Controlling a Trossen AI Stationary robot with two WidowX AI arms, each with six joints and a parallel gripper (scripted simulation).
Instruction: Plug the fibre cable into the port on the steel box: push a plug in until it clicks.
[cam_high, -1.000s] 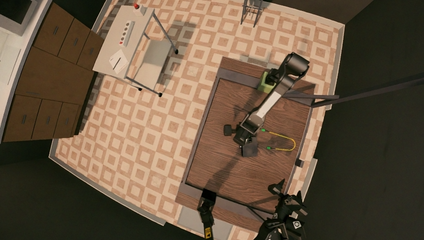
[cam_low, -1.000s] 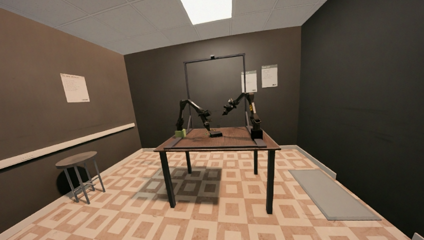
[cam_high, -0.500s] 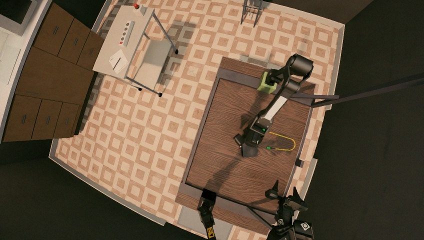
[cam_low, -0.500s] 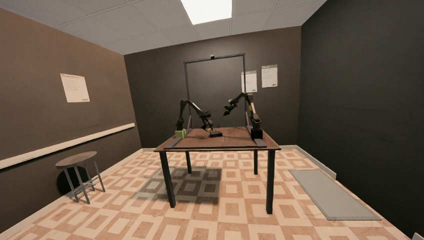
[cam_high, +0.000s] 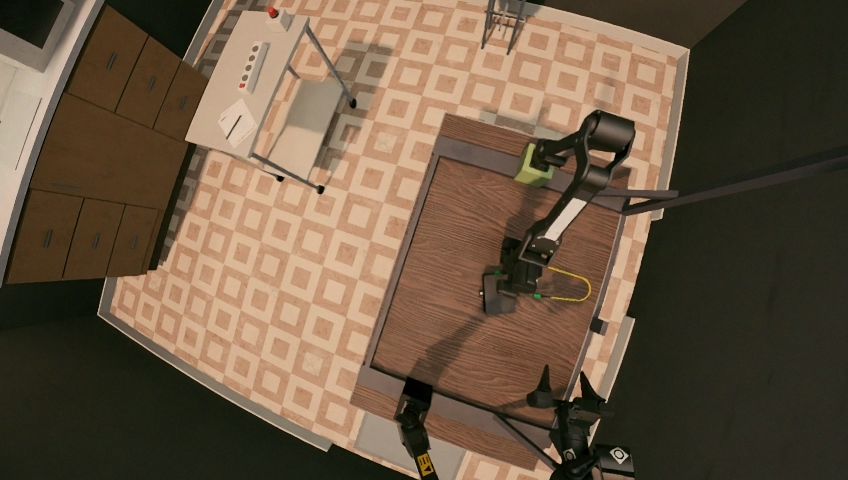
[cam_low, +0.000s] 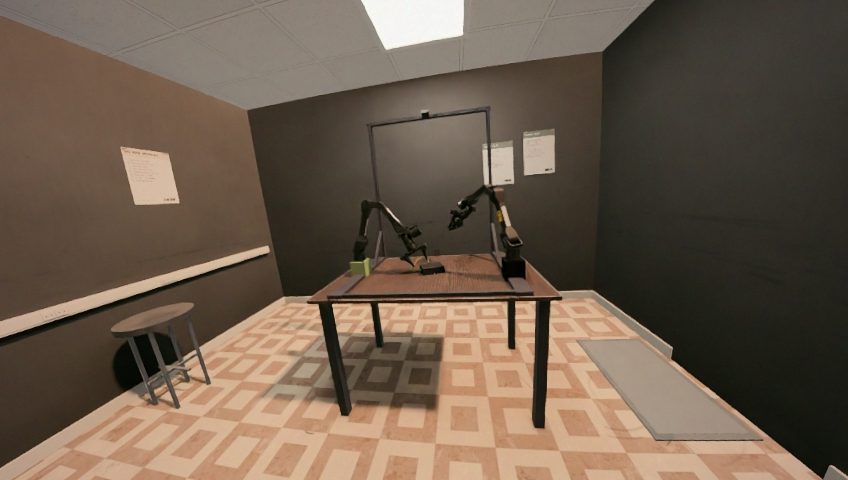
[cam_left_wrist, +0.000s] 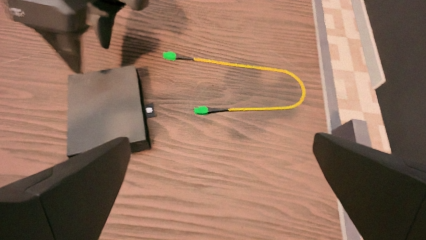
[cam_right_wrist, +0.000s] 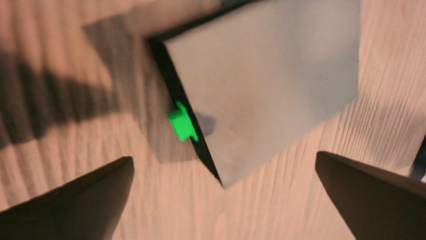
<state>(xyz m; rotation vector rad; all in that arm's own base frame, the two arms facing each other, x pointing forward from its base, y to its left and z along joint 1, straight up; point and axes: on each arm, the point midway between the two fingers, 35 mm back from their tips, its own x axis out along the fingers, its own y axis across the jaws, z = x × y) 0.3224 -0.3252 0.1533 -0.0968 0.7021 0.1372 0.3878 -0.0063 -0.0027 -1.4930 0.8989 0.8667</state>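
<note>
The dark steel box (cam_high: 498, 295) lies near the middle of the wooden table and also shows in the exterior view (cam_low: 432, 268). In the left wrist view the box (cam_left_wrist: 106, 111) has a small white port (cam_left_wrist: 149, 109) on its side. The yellow fibre cable (cam_left_wrist: 295, 90) lies in a U beside it. One green plug (cam_left_wrist: 198, 110) lies a short way from the port, the other (cam_left_wrist: 170, 56) farther off. My right gripper (cam_high: 505, 279) hangs open and empty, low over the box (cam_right_wrist: 270, 85), which has a green tab (cam_right_wrist: 181, 122) on its edge. My left gripper (cam_low: 457, 223) is open, empty and high above the table.
A light green block (cam_high: 532, 169) stands by the right arm's base. A small dark block (cam_left_wrist: 354, 131) sits on the table's rim near the cable. A metal gantry frame stands behind the table. A stool (cam_low: 155, 339) stands on the floor, far off.
</note>
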